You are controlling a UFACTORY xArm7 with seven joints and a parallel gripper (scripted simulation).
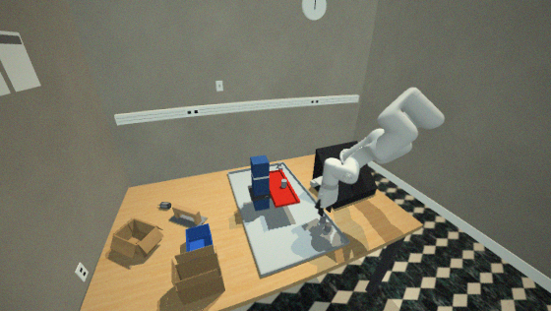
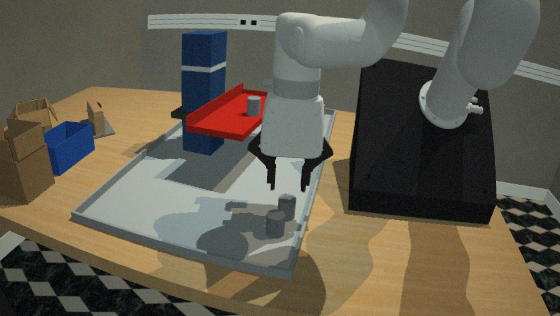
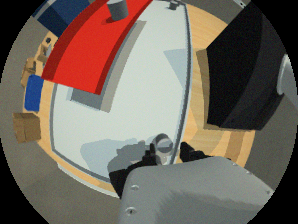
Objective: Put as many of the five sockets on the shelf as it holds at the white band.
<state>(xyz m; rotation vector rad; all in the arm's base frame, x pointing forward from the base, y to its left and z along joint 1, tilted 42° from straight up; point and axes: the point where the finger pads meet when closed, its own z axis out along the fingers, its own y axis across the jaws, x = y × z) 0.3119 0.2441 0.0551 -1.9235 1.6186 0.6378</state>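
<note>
A red shelf (image 2: 225, 117) with a rim hangs on the blue post (image 2: 202, 90), lower than the white band (image 2: 202, 68). One grey socket (image 2: 254, 105) stands upright on the shelf, inside the rim; it also shows in the wrist view (image 3: 120, 8). Two more sockets stand close together on the grey tray, one (image 2: 286, 204) right under my fingers and one (image 2: 275, 223) just in front of it. My gripper (image 2: 287, 186) is open and empty, hanging a little above the nearer socket. In the wrist view that socket (image 3: 161, 143) shows between my fingers.
The grey tray (image 2: 200, 200) has a low rim. A black box (image 2: 420, 145) stands close on the right of my arm. A blue bin (image 2: 67, 145) and cardboard boxes (image 2: 22, 160) stand at the left. The table's front edge is near the tray.
</note>
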